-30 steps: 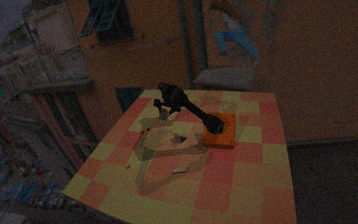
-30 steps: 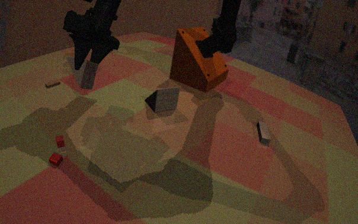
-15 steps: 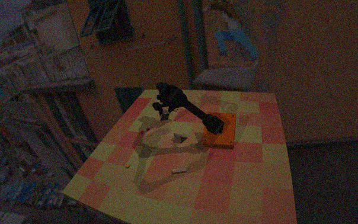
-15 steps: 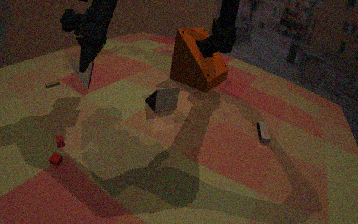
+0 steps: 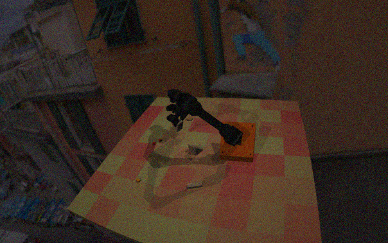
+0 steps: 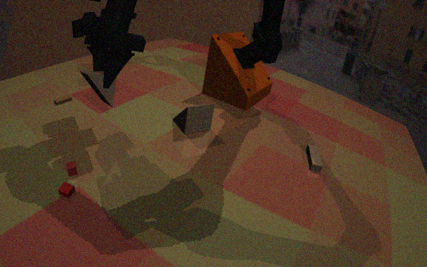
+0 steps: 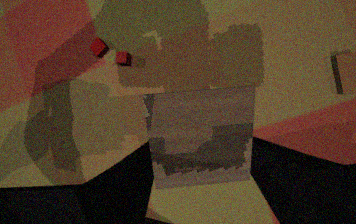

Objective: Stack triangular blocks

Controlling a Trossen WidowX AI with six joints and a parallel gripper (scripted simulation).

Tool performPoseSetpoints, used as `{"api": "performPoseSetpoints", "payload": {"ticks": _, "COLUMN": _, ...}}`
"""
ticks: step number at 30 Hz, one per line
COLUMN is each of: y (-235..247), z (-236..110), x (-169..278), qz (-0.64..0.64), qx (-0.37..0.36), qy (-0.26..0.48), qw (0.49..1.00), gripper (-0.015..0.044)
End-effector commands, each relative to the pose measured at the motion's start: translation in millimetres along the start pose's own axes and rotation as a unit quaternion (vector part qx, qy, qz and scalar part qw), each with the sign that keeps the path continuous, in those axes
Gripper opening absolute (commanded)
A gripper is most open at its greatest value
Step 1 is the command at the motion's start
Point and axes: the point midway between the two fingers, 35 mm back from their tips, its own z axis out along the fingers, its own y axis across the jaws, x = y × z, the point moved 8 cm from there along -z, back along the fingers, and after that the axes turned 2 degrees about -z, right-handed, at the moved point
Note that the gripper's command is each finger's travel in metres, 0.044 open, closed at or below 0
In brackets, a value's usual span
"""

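The pincer hides part of its held grey wedge; the arm's top is cropped.

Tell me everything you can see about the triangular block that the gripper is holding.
The held block is a grey wedge, matte and plain. The black gripper is shut on it from above. It hangs with its point down, at the table's far left in the exterior view. Whether its tip touches the table is unclear. The wrist view shows a flat grey face, partly shadowed.

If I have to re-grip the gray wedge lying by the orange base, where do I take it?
Probably from above, fingers on the two flat triangular ends of the wedge on the table; its slope would likely slip. The gripper is currently shut on the other wedge.
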Motion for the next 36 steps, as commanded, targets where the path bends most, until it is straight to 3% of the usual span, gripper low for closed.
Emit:
{"api": "performPoseSetpoints", "payload": {"ticks": 1, "y": 0, "z": 0, "x": -3, "qz": -0.06, "qx": 0.006, "qy": 0.009, "qw": 0.998, "gripper": 0.0}}
{"api": "performPoseSetpoints", "payload": {"ticks": 18, "y": 9, "z": -3, "x": -9, "qz": -0.32, "qx": 0.005, "qy": 0.058, "qw": 0.946, "gripper": 0.0}}
{"api": "performPoseSetpoints", "payload": {"ticks": 36, "y": 19, "z": -7, "x": -13, "qz": -0.569, "qx": -0.028, "qy": 0.106, "qw": 0.815, "gripper": 0.0}}
